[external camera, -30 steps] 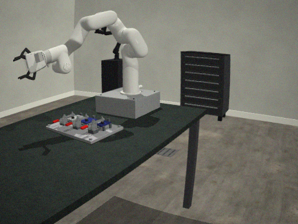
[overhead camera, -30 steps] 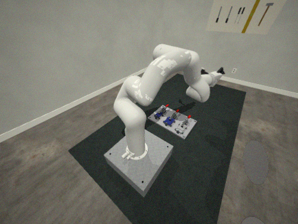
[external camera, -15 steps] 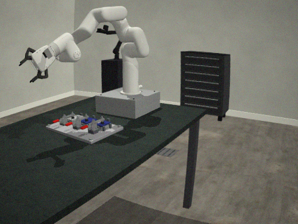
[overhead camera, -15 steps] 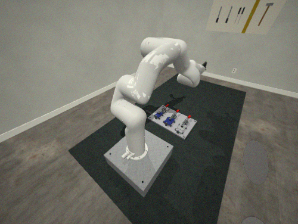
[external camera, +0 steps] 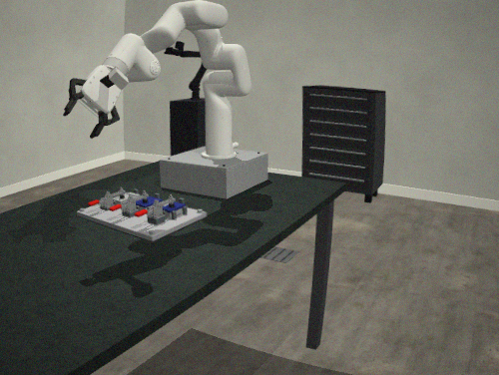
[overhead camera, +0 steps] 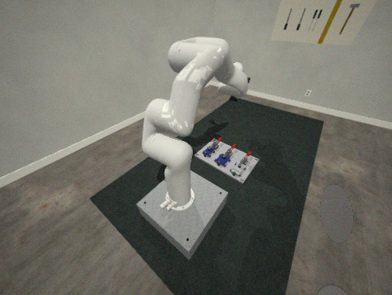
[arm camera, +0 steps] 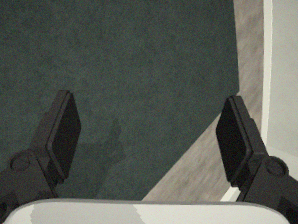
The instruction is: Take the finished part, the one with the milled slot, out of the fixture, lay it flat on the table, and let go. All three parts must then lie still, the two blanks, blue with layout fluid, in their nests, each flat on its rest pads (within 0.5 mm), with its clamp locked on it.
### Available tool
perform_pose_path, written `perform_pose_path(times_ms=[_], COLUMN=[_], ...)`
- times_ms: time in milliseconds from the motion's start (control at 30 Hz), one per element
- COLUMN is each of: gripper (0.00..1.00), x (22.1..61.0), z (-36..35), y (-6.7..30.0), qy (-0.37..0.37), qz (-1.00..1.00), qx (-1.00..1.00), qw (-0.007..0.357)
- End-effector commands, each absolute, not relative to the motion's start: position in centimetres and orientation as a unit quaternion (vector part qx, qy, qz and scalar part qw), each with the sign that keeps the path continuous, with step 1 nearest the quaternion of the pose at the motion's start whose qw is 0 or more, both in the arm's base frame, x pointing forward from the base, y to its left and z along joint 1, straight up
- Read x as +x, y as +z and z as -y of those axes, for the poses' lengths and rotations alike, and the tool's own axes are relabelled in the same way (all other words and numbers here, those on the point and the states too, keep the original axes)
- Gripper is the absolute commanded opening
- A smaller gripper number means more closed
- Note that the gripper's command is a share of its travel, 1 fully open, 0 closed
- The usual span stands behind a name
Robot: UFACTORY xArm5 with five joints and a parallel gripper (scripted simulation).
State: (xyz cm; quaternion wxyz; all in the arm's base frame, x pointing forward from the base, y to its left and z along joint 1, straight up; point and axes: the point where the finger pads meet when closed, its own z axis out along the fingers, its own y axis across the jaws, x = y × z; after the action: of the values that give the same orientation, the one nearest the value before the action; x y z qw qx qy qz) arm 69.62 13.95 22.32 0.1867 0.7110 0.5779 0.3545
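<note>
The grey fixture plate (overhead camera: 244, 178) (external camera: 145, 230) lies on the dark table (overhead camera: 266, 220) (external camera: 50, 279) (arm camera: 133, 30) in front of the arm's base. It carries three nests in a row, each with a clamp with a red handle (overhead camera: 234, 145) (external camera: 141, 212). Two nests hold blue blanks (overhead camera: 222, 159) (external camera: 148, 201). The end nest farthest from the base holds the pale grey finished part (overhead camera: 237, 171). My gripper (external camera: 80, 124) (arm camera: 149, 110) is open and empty. It hangs high above the table, well beyond the fixture, tilted downward. The wrist view shows only table top, a table edge and floor.
The arm stands on a grey pedestal (overhead camera: 184, 223) (external camera: 215, 175) on the table. A black drawer cabinet (external camera: 344, 137) and a black box (external camera: 186, 125) stand on the floor beyond the table. The table's edge runs close to the fixture in the exterior view.
</note>
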Motion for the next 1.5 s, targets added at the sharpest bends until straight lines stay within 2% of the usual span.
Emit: perform_pose_path(times_ms=[0, 333, 400, 433, 767, 900, 967, 1033, 1300, 1467], gripper=[1.0, 1.0, 1.0, 1.0, 1.0, 1.0, 1.0, 1.0, 1.0, 1.0], x=[67.7, 61.0, 61.0, 59.0, 51.1, 47.4, 47.4, 44.2, 37.4, 35.5], z=[-18.0, -25.8, -25.8, -27.5, -32.2, -33.6, -33.6, -34.5, -35.5, -35.5], y=[22.8, 23.2, 23.2, 23.4, 24.4, 25.0, 25.0, 25.6, 27.1, 27.6], qy=[0.329, 0.256, 0.256, 0.235, 0.156, 0.121, 0.121, 0.089, 0.023, 0.004], qz=[-0.598, -0.643, -0.643, -0.654, -0.688, -0.701, -0.701, -0.712, -0.731, -0.735], qx=[0.715, 0.717, 0.717, 0.716, 0.708, 0.702, 0.702, 0.697, 0.682, 0.678], qw=[0.154, 0.088, 0.088, 0.074, 0.033, 0.02, 0.02, 0.012, 0.001, 0.0])
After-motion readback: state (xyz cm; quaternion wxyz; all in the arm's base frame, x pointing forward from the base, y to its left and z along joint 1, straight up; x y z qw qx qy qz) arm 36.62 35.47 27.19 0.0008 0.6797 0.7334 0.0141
